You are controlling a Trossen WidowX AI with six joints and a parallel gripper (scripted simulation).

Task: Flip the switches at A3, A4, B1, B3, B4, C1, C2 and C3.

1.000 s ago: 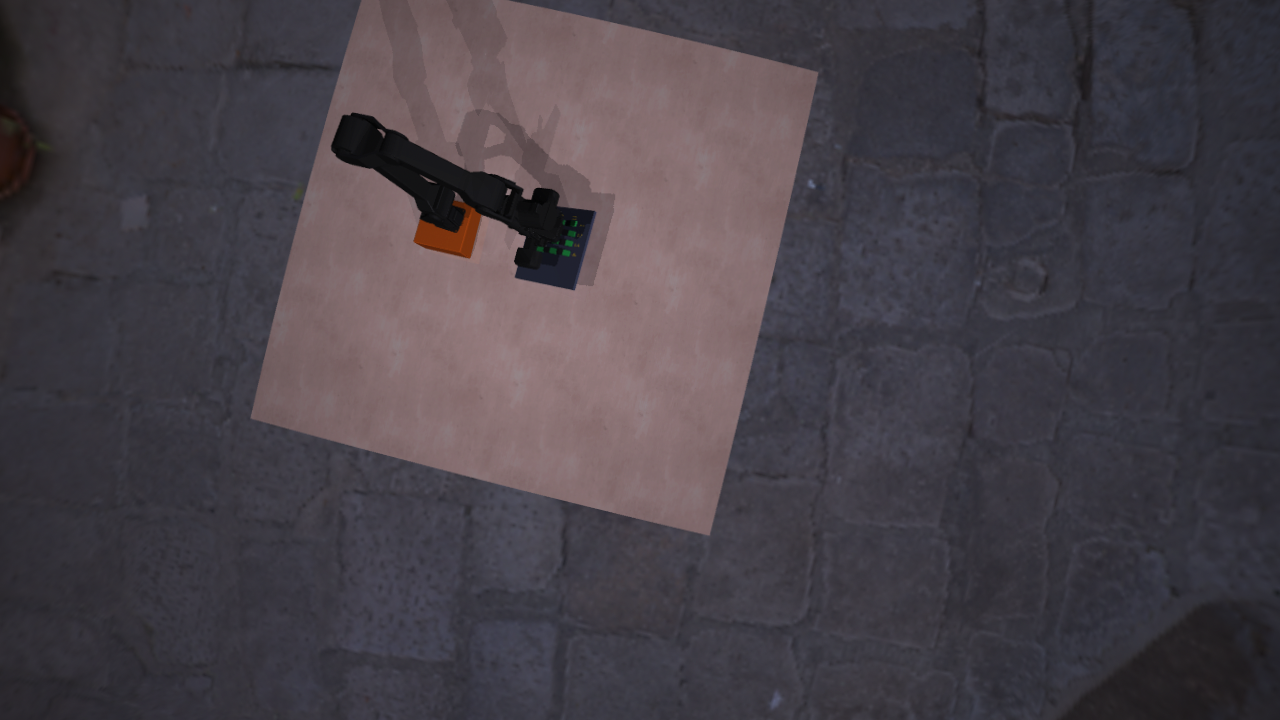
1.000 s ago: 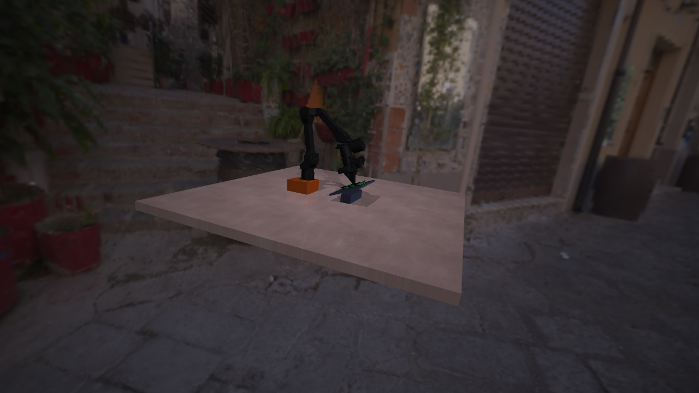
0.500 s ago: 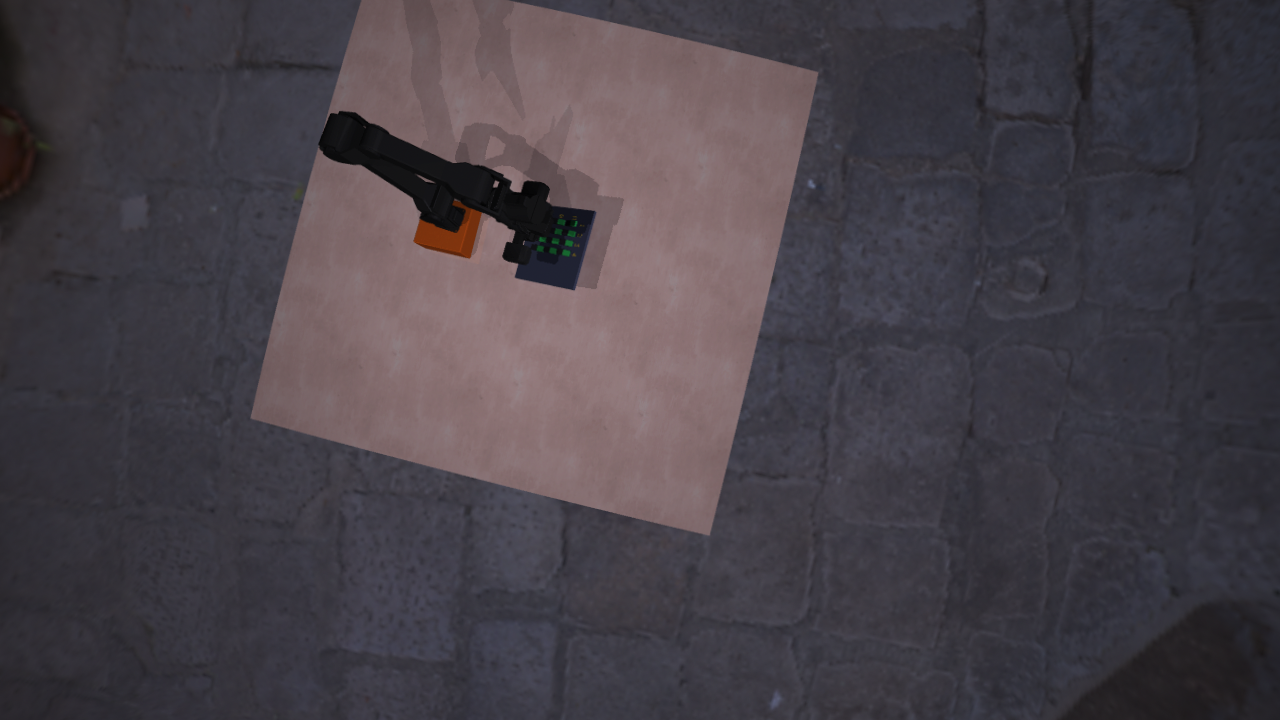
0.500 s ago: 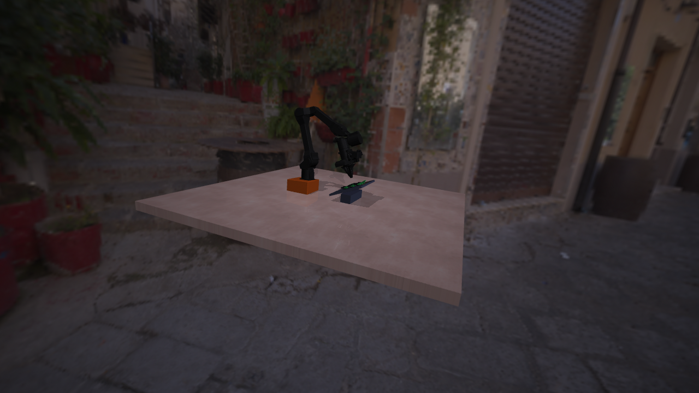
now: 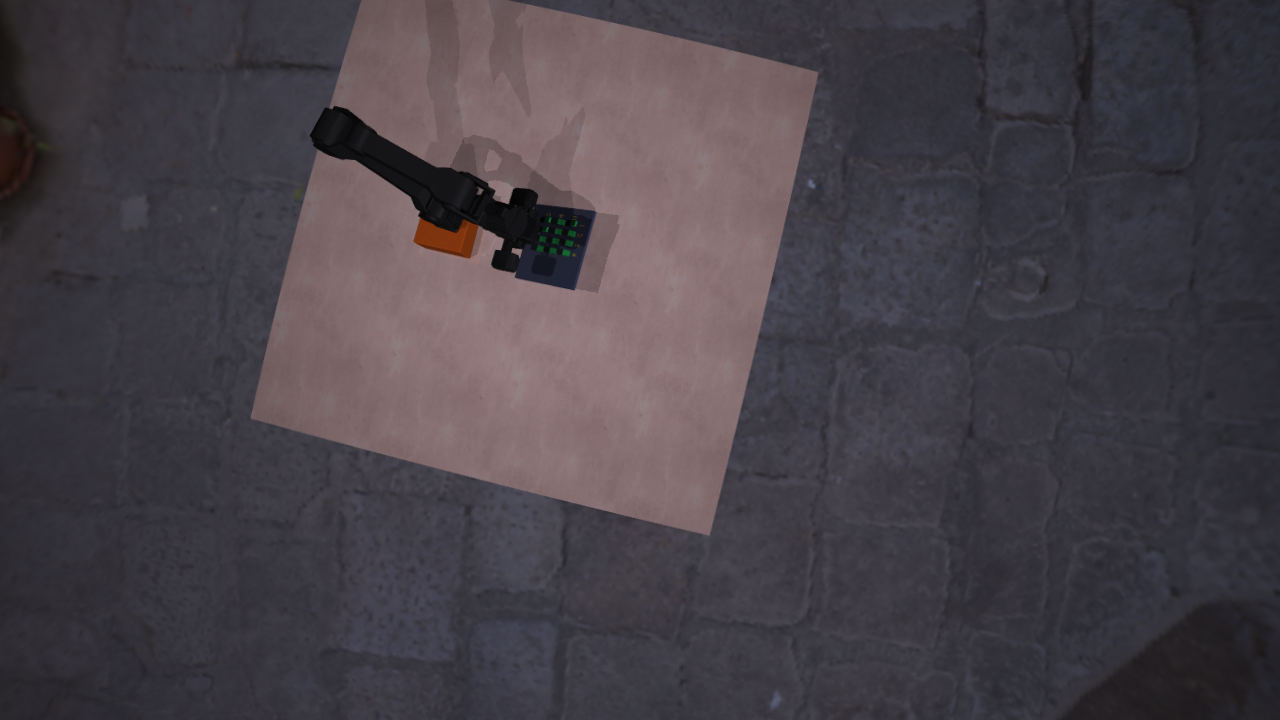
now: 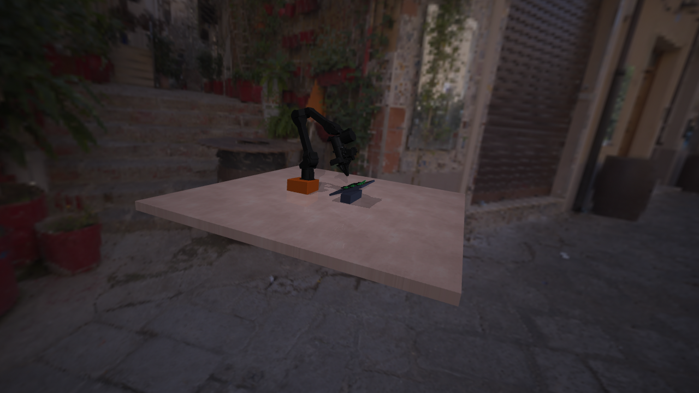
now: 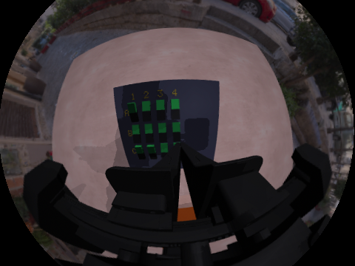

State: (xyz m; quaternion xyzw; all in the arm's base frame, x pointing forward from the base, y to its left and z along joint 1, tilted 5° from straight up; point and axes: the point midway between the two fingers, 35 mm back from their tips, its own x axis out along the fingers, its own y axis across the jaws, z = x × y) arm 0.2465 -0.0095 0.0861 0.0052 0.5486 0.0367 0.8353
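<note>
A dark blue switch panel (image 5: 550, 264) (image 6: 351, 195) (image 7: 203, 99) sits tilted on the table, with three rows of green rocker switches (image 7: 154, 125) (image 5: 561, 231) labelled 1 to 4 and A to C. My gripper (image 7: 180, 146) (image 6: 345, 172) (image 5: 528, 234) is shut and empty. It hangs a little above the panel's near edge, its fingertips over row C near column 4. Part of row C is hidden behind the fingers in the wrist view.
The arm stands on an orange base block (image 5: 444, 237) (image 6: 302, 185) just left of the panel. The pink table top (image 5: 537, 376) (image 6: 342, 234) spreads around both. Cobbled ground lies beyond the table edges.
</note>
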